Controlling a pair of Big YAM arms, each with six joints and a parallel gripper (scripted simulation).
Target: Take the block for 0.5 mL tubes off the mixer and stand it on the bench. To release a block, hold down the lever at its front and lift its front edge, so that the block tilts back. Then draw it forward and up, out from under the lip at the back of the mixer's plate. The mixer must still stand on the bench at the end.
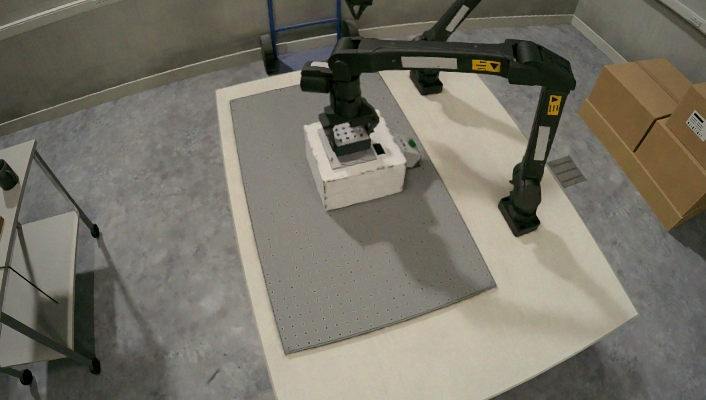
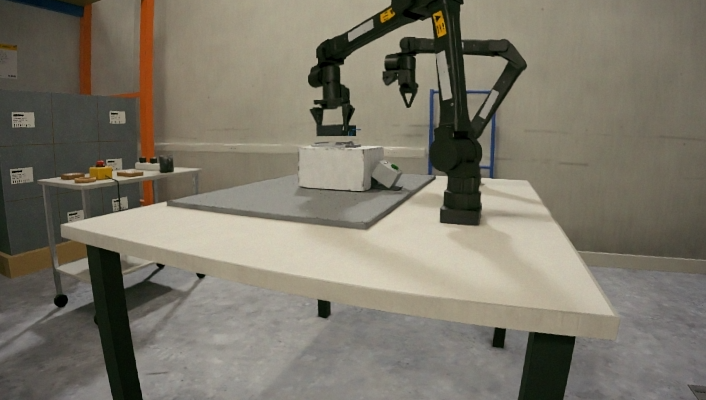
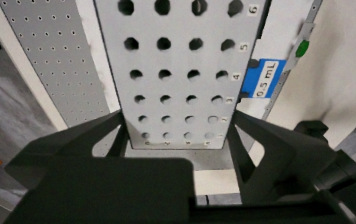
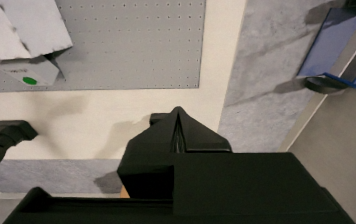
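The 0.5 mL block (image 1: 355, 141) (image 2: 327, 130) (image 3: 178, 60) is a dark block with a light, holed top and a blue label (image 3: 254, 82). My left gripper (image 2: 333, 125) (image 3: 177, 111) is shut on it across its width and holds it roughly level. In the exterior view a gap shows between the block and the plate (image 1: 359, 159) of the mixer (image 1: 364, 187) (image 2: 333, 168) (image 4: 37, 25). The white mixer stands upright, with a green button (image 1: 412, 143) (image 4: 30, 80) on its sloped front panel. The lever cannot be made out. My right gripper (image 1: 357, 16) (image 2: 408, 105) (image 4: 178, 111) is shut and empty, high and away from the mixer.
The mixer stands on a grey perforated board (image 1: 323, 296) (image 2: 291, 217) on the pale bench (image 1: 531, 322) (image 2: 338, 270). The left arm reaches over the bench to the mixer. A side cart (image 1: 39, 270) and cardboard boxes (image 1: 630, 98) stand off the bench.
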